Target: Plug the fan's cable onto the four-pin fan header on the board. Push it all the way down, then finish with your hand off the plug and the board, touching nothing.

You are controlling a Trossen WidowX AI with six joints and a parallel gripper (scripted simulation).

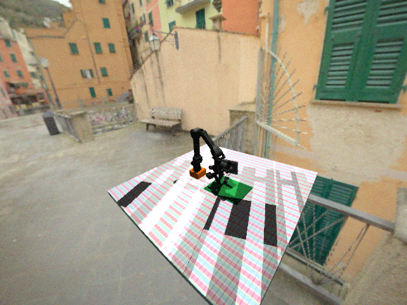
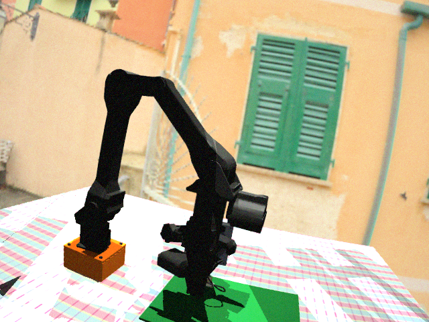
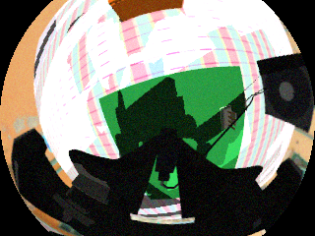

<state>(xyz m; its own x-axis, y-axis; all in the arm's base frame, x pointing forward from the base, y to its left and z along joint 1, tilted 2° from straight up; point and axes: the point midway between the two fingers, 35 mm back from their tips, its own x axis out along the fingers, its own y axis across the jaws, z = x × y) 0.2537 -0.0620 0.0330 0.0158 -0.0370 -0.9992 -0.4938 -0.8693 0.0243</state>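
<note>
My gripper point(image 2: 196, 292) point(image 3: 167, 141) is shut on the black plug point(image 3: 164, 168), which shows as a dark block between the fingers in the wrist view. The gripper is low over the near-left part of the green board point(image 1: 243, 189) point(image 2: 284, 304) point(image 3: 212, 81). The fingers hide most of the plug, and its height above the board cannot be told. The pale four-pin header point(image 3: 227, 118) stands on the board to the right of the gripper in the wrist view, apart from the fingers, with pins visible. The thin black cable point(image 3: 226, 130) runs past it to the fan point(image 3: 287, 91) point(image 1: 234, 167).
The orange base block point(image 1: 198, 173) point(image 2: 83, 265) point(image 3: 145, 8) of the arm stands beside the board. The fan stands upright beyond the board, close to the arm's wrist in the top view. Dark shadows lie on the board and the checked cloth point(image 1: 197, 210).
</note>
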